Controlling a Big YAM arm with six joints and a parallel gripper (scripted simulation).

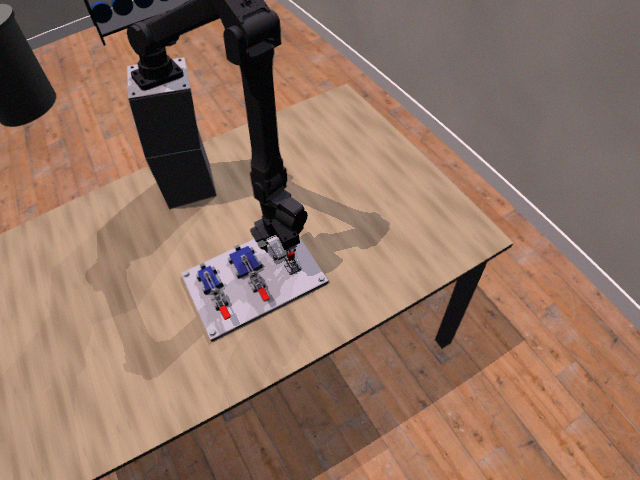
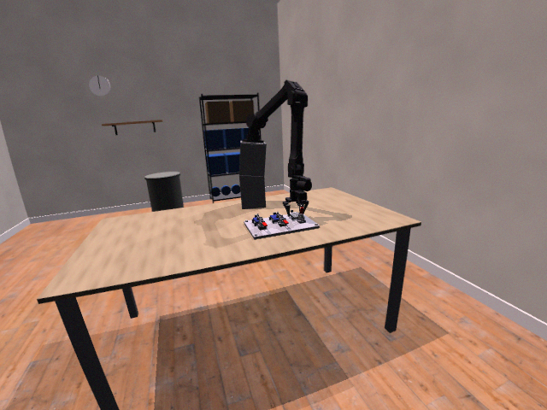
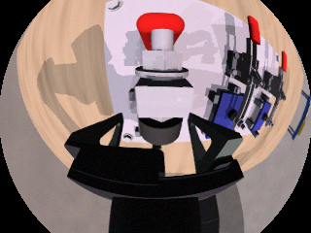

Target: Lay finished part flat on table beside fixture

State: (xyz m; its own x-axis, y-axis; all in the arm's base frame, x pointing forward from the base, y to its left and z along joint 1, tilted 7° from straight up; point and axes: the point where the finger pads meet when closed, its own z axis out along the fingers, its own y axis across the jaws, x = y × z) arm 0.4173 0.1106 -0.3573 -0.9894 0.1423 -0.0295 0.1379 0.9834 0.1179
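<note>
The grey fixture plate (image 1: pixel 254 285) lies on the table with three stations. Two blue blanks (image 1: pixel 209 276) (image 1: pixel 245 259) sit clamped at the left and middle stations, each with a red-handled toggle clamp (image 1: pixel 224 311) (image 1: pixel 263 293). The finished light-grey part (image 1: pixel 275 249) sits at the right station under its clamp. My gripper (image 1: pixel 276 242) is open and hangs low over this part. In the wrist view the open fingers straddle the grey part (image 3: pixel 159 100), with the clamp's red handle (image 3: pixel 159 23) beyond it. The blue blanks also show in the wrist view (image 3: pixel 227 109).
The arm's black pedestal (image 1: pixel 168 135) stands behind the fixture. The table's front edge runs close in front of the plate. A black bin (image 2: pixel 163 190) and a shelf (image 2: pixel 227 146) stand on the floor behind the table.
</note>
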